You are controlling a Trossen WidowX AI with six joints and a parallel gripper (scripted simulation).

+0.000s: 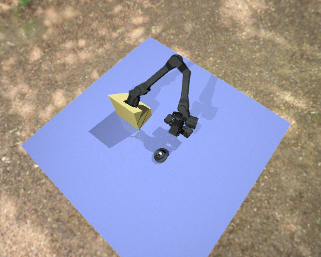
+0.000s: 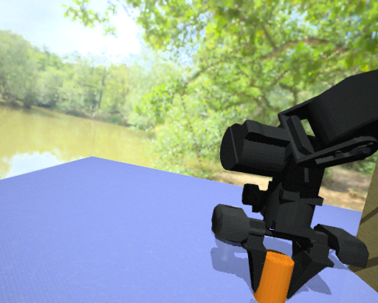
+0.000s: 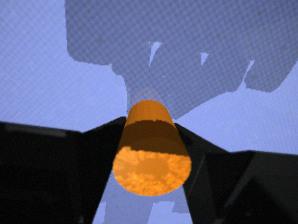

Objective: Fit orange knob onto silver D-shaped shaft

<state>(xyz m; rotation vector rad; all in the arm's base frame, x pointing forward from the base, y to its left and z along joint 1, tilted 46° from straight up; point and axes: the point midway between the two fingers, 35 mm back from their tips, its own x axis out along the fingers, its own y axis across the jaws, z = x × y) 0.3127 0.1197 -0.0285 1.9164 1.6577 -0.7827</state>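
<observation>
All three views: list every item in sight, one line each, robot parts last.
Orange knob: one, orange, upright between the gripper fingers, hole not visible.
Round pedestal: one, black, on the mat in front of the gripper, apart from it.
D-shaped shaft: one, silver, at the pedestal's centre, bare.
Mat: one, blue-violet, square, on dirt ground.
Wedge block: one, tan, under the arm's base.
Arm: one, black, arched over the mat.
Gripper: one, black, shut on the knob.
</observation>
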